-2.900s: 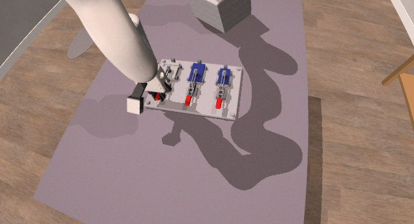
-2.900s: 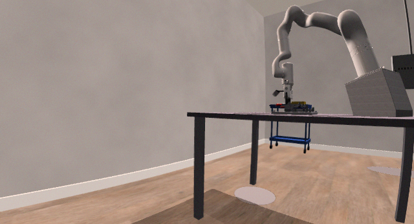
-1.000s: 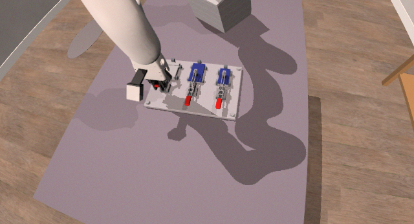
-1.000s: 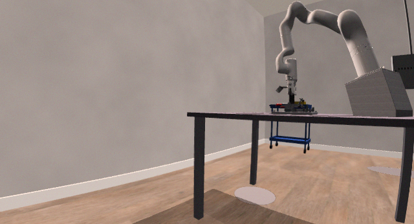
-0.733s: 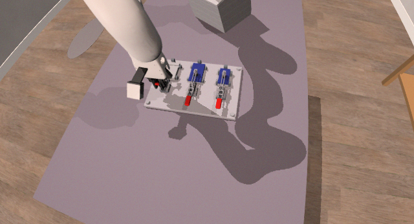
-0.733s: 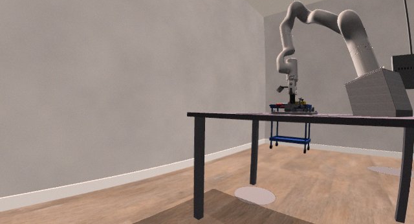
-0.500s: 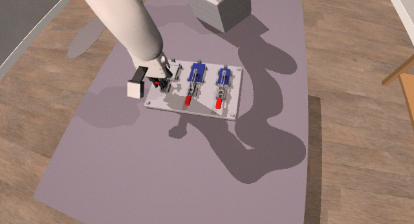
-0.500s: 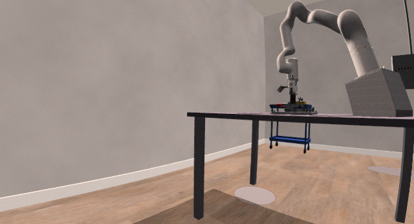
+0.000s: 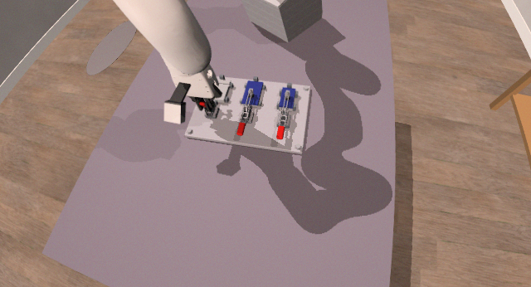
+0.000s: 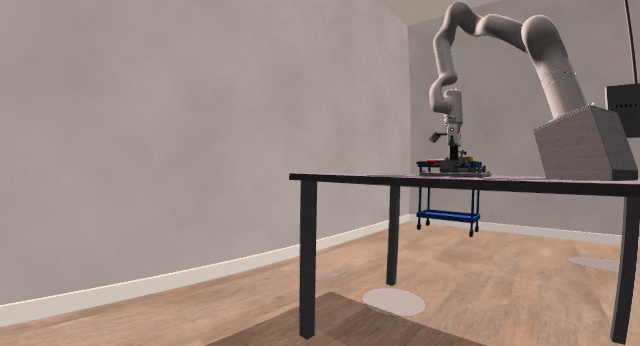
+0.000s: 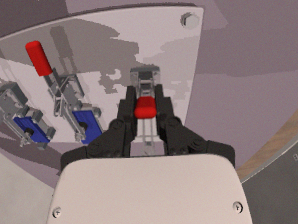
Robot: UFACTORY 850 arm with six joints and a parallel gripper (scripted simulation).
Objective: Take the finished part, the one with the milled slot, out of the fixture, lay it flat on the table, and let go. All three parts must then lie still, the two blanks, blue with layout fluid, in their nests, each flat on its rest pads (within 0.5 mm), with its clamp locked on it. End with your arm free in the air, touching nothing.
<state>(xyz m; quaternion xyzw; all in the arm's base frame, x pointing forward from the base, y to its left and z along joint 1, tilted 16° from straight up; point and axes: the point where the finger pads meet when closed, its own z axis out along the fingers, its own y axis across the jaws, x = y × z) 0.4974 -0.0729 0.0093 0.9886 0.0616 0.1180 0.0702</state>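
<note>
A grey fixture plate (image 9: pixel 255 114) lies on the table mat and carries three toggle clamps with red handles. Two blue blanks (image 9: pixel 253 92) (image 9: pixel 287 97) sit in the middle and right nests, each with its clamp arm over it and its red handle (image 9: pixel 241 128) (image 9: pixel 280 132) lying low toward the front. My gripper (image 9: pixel 206 105) stands over the left nest, shut on the red handle of the left clamp (image 11: pixel 145 107), which shows between the black fingers in the wrist view. The finished part is mostly hidden behind the gripper; a grey piece (image 9: pixel 227 92) shows beside it.
The robot's grey base block (image 9: pixel 282 11) stands at the back of the mat. A wooden chair edge (image 9: pixel 514 100) is at the far right. In the side view the fixture (image 10: pixel 452 168) sits on a dark table, with a blue cart (image 10: pixel 447 215) behind it.
</note>
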